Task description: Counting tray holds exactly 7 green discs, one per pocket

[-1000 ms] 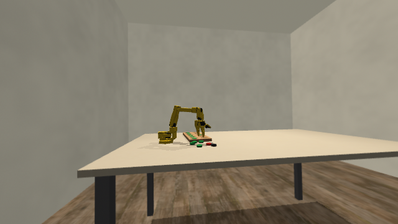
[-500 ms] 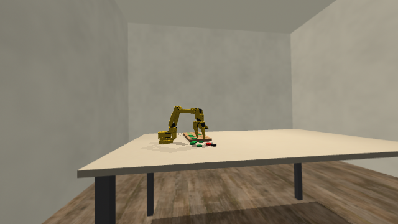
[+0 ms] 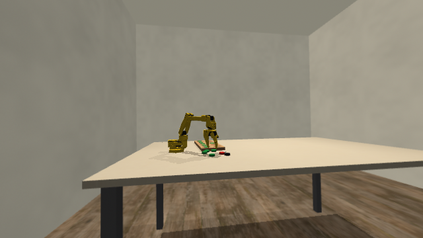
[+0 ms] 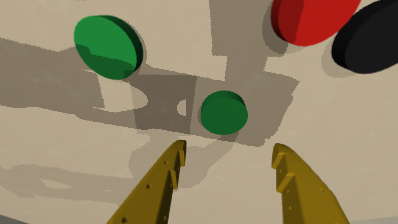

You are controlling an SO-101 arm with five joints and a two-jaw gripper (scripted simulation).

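Discs of this kind look small, rigid and light, with smooth faces and a short straight rim, so they will probably slide on the desk (image 3: 271, 158) if nudged and could squirt out of a pinch that lands off-centre. The best hold is likely across the rim, one jaw on each side, low against the desk.

In the wrist view a green disc (image 4: 224, 112) lies flat on the desk ahead of the gripper (image 4: 227, 152), roughly in line with the gap between the jaws and untouched by them. A second green disc (image 4: 108, 46) sits farther off toward the upper left, and a red disc (image 4: 312, 20) and a black disc (image 4: 370, 42) lie close together at the upper right, well apart from the near green one; those two should be left alone. The jaws stand partly parted with nothing between them, the gap looking a little wider than the near disc.

From the exterior view the arm (image 3: 193, 123) rises from its base, reaches forward level and bends its wrist steeply down, so the jaws point at the desk by the near end of the counting tray (image 3: 209, 145). Loose discs lie just in front of the tray. How many pockets are filled cannot be counted at this size.
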